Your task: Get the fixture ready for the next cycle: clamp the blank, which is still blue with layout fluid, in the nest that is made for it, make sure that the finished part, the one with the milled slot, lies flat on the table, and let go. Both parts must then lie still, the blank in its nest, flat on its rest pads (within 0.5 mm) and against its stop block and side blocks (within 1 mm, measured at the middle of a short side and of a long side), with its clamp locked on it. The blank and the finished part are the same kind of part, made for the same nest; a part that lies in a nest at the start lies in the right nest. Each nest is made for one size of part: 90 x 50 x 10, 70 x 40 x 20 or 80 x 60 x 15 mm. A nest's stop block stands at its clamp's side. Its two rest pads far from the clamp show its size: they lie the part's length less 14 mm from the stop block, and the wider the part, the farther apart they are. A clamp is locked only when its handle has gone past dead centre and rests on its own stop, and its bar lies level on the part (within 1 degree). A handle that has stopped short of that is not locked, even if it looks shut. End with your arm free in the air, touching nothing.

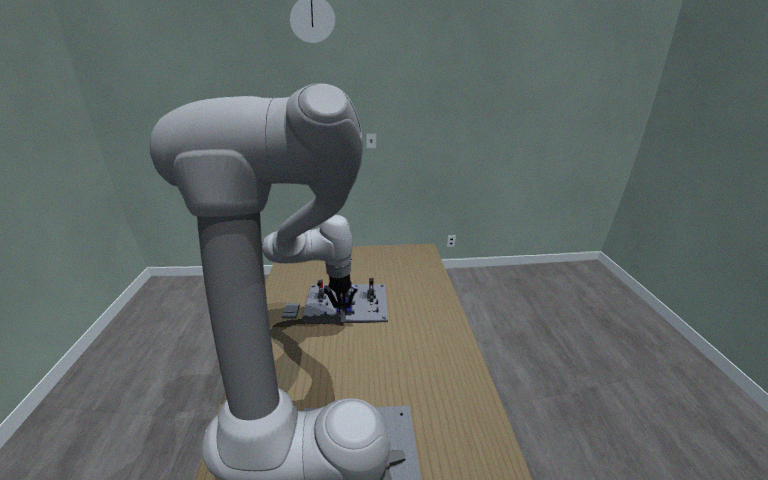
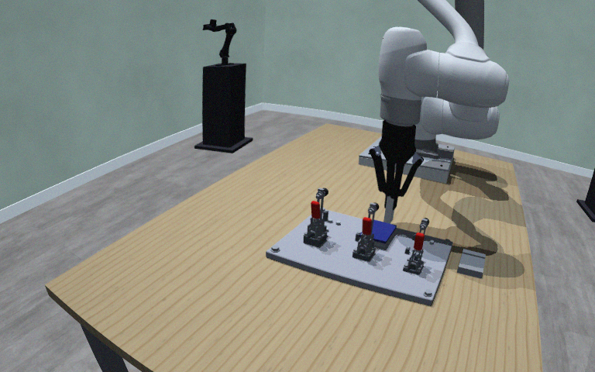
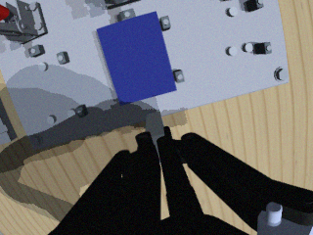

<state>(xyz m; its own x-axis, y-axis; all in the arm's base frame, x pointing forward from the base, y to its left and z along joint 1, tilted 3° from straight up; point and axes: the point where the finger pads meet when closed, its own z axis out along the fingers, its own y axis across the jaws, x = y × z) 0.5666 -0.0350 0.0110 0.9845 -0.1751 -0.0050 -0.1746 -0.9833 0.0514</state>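
With the gripper [image 3: 156, 132] clenched on nothing just off the short edge of the blue blank [image 3: 137, 57] lying in the middle nest, an off-centre nudge probably skews it, leaving 1 side block untouched.

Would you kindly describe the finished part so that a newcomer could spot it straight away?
Start at the wooden table and find the grey fixture plate that carries three red-handled clamps. Beside the plate's short edge, on the bare wood, lies the finished part. Unlike the blue blank on the plate, it is plain grey and off the fixture.
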